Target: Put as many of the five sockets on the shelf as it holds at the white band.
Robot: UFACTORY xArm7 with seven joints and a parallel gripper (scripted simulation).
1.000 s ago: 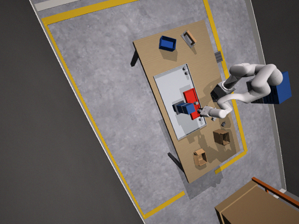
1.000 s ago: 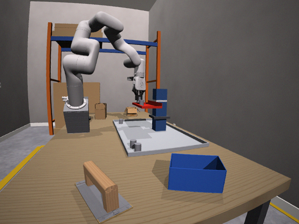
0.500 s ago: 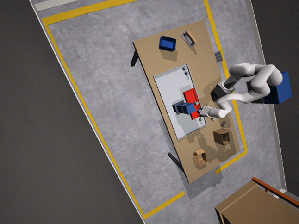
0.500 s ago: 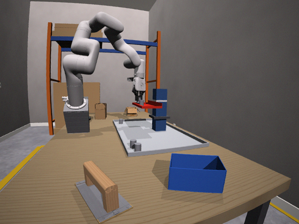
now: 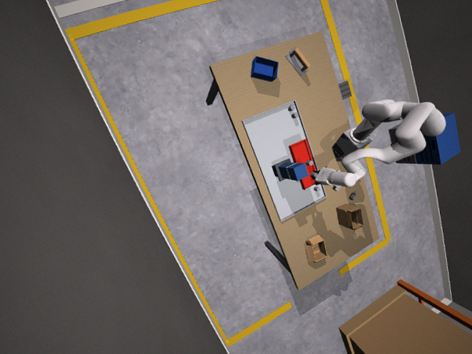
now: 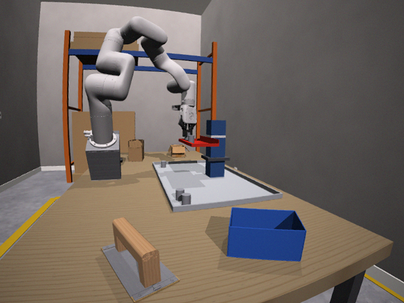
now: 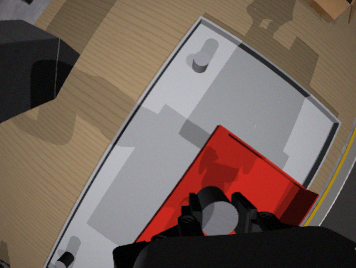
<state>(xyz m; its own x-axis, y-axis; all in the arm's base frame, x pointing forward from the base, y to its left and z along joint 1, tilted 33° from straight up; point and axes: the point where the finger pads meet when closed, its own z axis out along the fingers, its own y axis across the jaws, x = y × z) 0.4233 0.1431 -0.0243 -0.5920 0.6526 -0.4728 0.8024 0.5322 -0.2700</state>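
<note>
Pincer (image 7: 215,217) clamped on a grey socket (image 7: 217,218) — poised over the red shelf (image 6: 202,141), shelf at the white band (image 6: 216,137) on the blue post (image 6: 214,127), another socket (image 5: 310,162) already on the shelf, three more sockets (image 6: 183,195) on the grey tray (image 6: 233,194) — two near, one far, all on the worktop (image 6: 57,228)
</note>
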